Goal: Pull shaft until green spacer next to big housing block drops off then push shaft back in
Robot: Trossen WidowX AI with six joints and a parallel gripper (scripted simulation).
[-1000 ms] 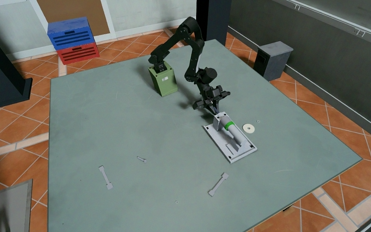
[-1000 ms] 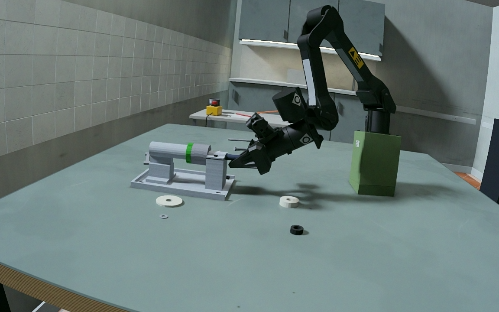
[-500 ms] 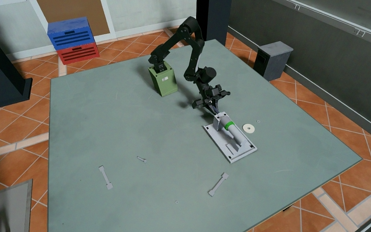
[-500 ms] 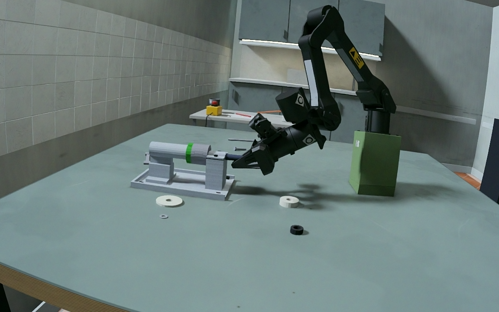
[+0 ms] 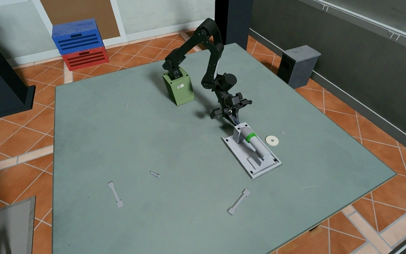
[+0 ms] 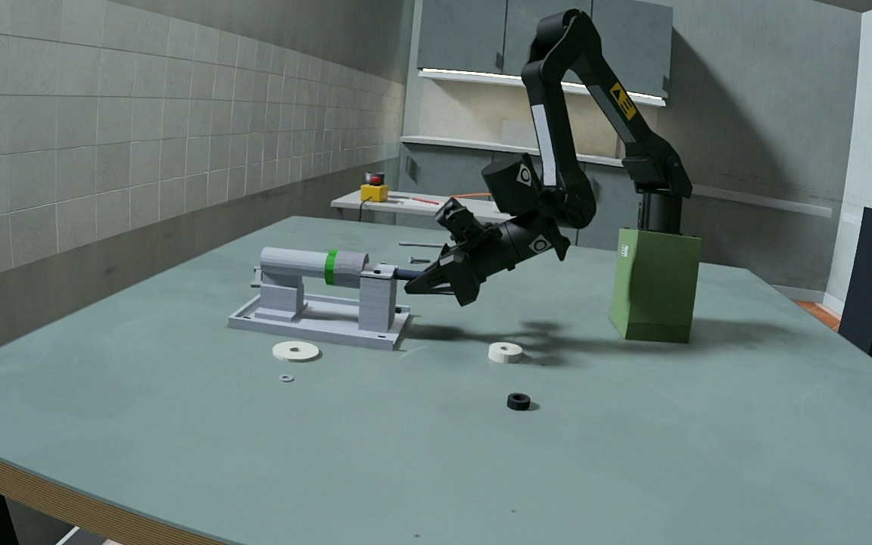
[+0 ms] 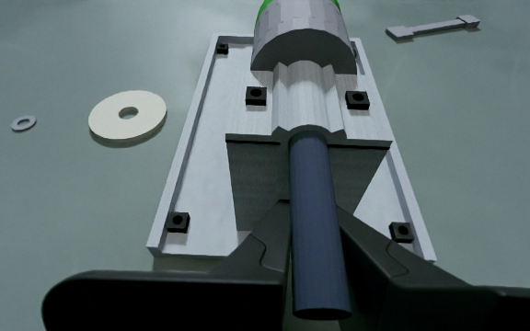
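Note:
A grey baseplate carries a big housing block and a small block. Between them the green spacer sits against the big housing, with grey spacers beside it. The green spacer also shows in the overhead view. The dark blue shaft sticks out of the small block toward the arm. My gripper is shut on the shaft's free end, one finger on each side. The gripper also shows in the side view and from above.
A white disc and a small washer lie beside the baseplate. A white ring and a black ring lie near the arm's shadow. Two grey flat bars and a bolt lie further off. The arm stands on a green pedestal.

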